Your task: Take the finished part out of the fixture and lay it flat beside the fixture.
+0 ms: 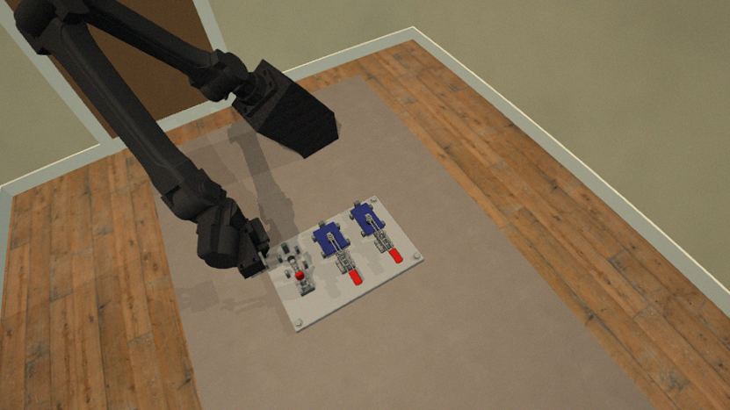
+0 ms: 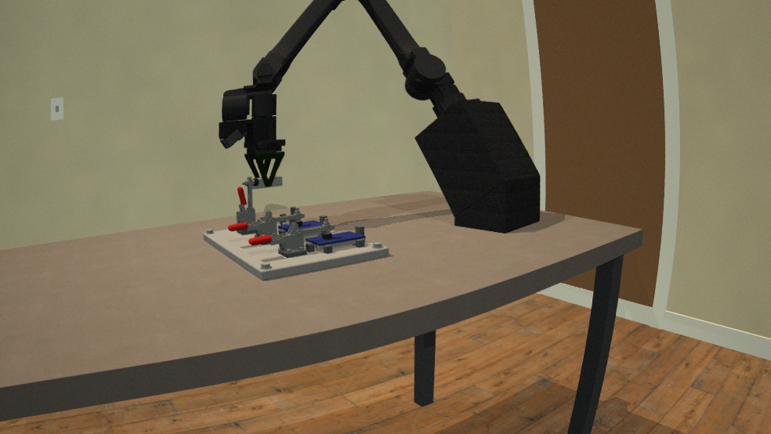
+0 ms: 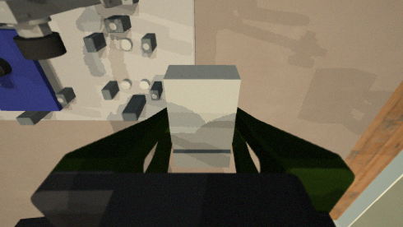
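Note:
My gripper [image 3: 201, 113] is shut on the grey finished part [image 3: 202, 113], whose thin milled slot shows near the fingers. In the exterior view the part [image 2: 273, 184] hangs level, well above the fixture plate [image 2: 295, 248], at the plate's far edge. In the wrist view the part sits over the plate's edge and the bare table beside it. The empty station with locating pins [image 3: 123, 66] lies to the left below. Its clamp [image 1: 301, 275] stands open with the red handle up. Two blue blanks [image 1: 328, 235] [image 1: 367, 217] lie clamped in the other stations.
The arm's large black base block [image 1: 292, 116] stands on the table behind the fixture. The clamps' red handles [image 1: 355, 277] [image 1: 396, 255] point toward the table's near side. The table edge and wooden floor [image 3: 378, 144] show at the right of the wrist view.

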{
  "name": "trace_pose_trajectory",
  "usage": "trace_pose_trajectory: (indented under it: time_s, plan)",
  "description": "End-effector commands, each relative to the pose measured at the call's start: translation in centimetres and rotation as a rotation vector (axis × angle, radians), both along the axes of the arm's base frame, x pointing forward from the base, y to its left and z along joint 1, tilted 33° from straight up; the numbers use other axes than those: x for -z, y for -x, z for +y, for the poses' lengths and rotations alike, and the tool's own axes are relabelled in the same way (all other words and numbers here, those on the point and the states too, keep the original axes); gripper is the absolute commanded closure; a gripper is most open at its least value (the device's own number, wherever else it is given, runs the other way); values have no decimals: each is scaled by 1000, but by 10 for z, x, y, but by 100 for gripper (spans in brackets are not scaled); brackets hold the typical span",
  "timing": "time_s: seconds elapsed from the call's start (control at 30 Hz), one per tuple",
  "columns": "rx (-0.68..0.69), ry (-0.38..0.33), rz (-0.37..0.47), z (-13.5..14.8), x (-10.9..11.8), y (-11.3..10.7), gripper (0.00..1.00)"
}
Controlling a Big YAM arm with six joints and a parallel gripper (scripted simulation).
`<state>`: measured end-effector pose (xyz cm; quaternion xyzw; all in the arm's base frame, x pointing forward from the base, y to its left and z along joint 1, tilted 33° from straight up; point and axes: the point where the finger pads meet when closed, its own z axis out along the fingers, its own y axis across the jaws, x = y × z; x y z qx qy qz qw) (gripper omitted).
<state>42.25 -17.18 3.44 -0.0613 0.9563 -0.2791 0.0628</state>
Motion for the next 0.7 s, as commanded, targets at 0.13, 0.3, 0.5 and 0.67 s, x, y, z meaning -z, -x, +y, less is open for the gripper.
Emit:
trace_pose_trajectory:
  time_s: [0.13, 0.3, 0.5, 0.67]
  plan:
    - [3, 11, -33, -22, -31, -11, 100]
    - [3, 12, -33, -30, -37, -12, 100]
    - [3, 13, -33, -35, -40, -12, 100]
    - [3, 13, -34, -39, -43, -12, 100]
